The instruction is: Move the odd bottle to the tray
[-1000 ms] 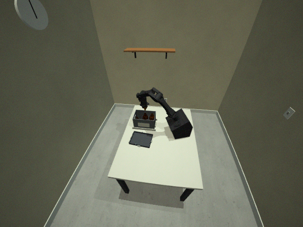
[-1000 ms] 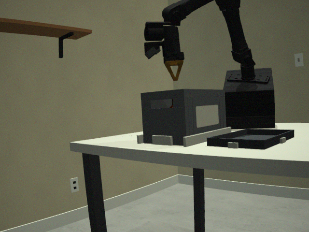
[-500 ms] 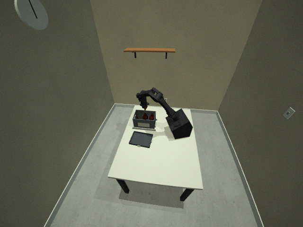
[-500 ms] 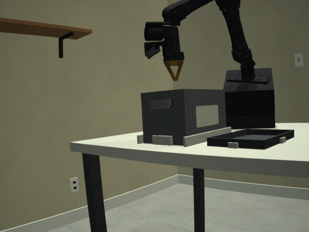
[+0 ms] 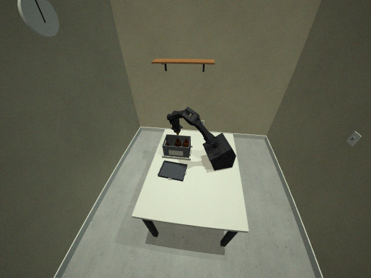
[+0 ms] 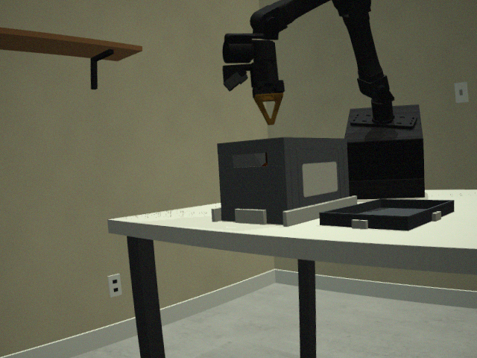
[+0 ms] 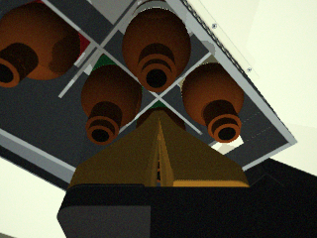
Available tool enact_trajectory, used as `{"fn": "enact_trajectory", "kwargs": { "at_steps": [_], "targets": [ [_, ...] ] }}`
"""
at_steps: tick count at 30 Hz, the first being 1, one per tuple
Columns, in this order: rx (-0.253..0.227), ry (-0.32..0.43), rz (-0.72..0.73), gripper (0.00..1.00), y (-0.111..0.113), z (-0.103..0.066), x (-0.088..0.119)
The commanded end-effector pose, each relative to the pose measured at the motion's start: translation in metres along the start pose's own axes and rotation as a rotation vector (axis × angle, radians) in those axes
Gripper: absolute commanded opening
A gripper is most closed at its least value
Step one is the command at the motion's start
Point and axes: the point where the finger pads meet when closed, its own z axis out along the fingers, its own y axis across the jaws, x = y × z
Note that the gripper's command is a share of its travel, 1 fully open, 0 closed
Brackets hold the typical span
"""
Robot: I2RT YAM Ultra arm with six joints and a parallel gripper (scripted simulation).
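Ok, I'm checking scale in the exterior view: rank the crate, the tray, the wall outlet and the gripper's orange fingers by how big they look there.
1. Crate
2. Tray
3. Orange fingers and wall outlet: too alike to rank

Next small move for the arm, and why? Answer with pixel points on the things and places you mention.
I'd open the claw (image 5: 177, 133) (image 6: 270, 124) (image 7: 158, 119) before any descent. It's shut, empty and above the crate (image 5: 166, 152) (image 6: 250, 192) (image 7: 284, 144), partly hiding one bottle (image 7: 143, 120); lowering closed fingers would probably knock a bottle rather than straddle its neck.
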Motion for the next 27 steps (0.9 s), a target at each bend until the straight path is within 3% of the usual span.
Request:
{"fn": "enact_trajectory", "kwargs": {
  "at_steps": [1,5,6,7,8,13,19,20,27],
  "targets": [
    [-0.018,-0.073,-0.016,0.0,0.007,-0.025,-0.013],
    [-0.017,-0.076,-0.012,0.0,0.007,-0.025,-0.013],
    [-0.018,-0.082,-0.031,0.0,0.018,-0.022,-0.01],
    [-0.007,-0.043,-0.014,0.0,0.018,-0.011,0.01],
    [-0.007,-0.043,-0.015,0.0,0.029,-0.011,0.022],
    [-0.012,-0.044,-0.013,0.0,0.055,-0.011,0.058],
    [-0.014,-0.045,-0.013,0.0,0.058,-0.011,0.064],
    [-0.01,-0.056,0.003,0.61,0.053,-0.013,0.059],
    [-0.015,-0.065,0.0,0.61,0.056,-0.016,0.056]
  ]
}}
